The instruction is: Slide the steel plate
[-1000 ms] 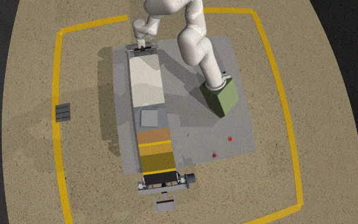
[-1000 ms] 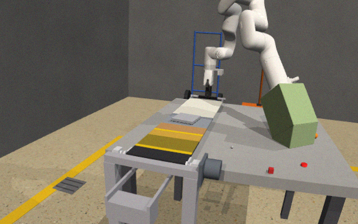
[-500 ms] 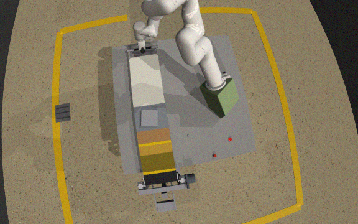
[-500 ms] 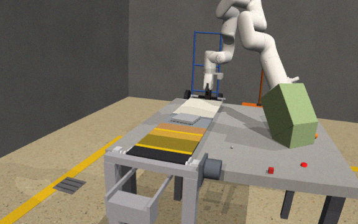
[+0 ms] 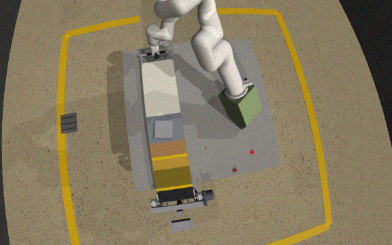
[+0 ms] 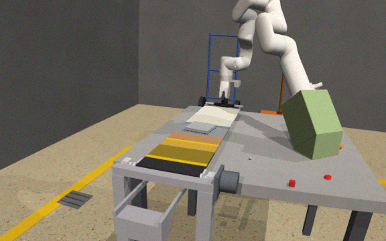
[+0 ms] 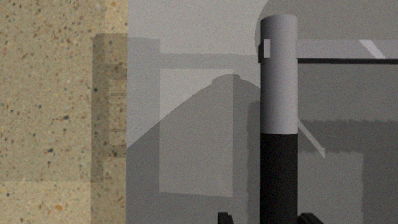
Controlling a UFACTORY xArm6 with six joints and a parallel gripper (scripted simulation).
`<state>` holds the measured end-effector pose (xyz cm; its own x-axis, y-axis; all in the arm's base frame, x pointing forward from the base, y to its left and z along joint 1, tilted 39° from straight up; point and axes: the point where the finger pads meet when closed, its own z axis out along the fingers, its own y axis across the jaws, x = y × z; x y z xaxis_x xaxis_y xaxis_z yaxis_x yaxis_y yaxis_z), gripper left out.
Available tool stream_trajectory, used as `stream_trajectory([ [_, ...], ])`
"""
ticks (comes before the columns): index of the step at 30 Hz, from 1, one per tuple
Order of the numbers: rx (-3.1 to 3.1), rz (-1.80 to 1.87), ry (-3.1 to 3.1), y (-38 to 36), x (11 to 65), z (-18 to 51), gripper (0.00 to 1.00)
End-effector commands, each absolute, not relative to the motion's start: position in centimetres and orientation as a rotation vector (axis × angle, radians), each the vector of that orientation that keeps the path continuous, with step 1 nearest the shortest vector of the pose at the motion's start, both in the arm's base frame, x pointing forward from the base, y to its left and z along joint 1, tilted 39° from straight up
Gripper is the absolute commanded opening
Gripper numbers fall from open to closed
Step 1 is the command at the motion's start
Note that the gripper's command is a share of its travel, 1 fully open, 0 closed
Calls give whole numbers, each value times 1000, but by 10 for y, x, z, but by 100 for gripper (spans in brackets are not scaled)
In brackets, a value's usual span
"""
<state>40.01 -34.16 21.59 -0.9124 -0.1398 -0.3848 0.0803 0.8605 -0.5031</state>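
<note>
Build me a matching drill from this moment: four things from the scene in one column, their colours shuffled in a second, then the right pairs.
Things:
1. steel plate
2. arm's base block
3. hand truck frame
4. small cube near the table's front edge

Colours:
A. red
B. grey
C. blue
D. green

Pairs: 1-B, 2-D, 3-C, 4-A

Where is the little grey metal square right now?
In the top view, the steel plate lies flat on the grey part of the tray bed, between the cream stretch and the orange band, not yet past the first yellow line.
</note>
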Motion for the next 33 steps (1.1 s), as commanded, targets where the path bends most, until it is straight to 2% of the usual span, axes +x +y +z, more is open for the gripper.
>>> stream_trajectory([
  [1,-44,-736,2617,-342,401,217,41],
  [13,-44,-736,2617,-342,401,217,41],
  [14,-44,-736,2617,-342,401,217,0],
  [33,-44,-736,2617,-342,401,217,0],
])
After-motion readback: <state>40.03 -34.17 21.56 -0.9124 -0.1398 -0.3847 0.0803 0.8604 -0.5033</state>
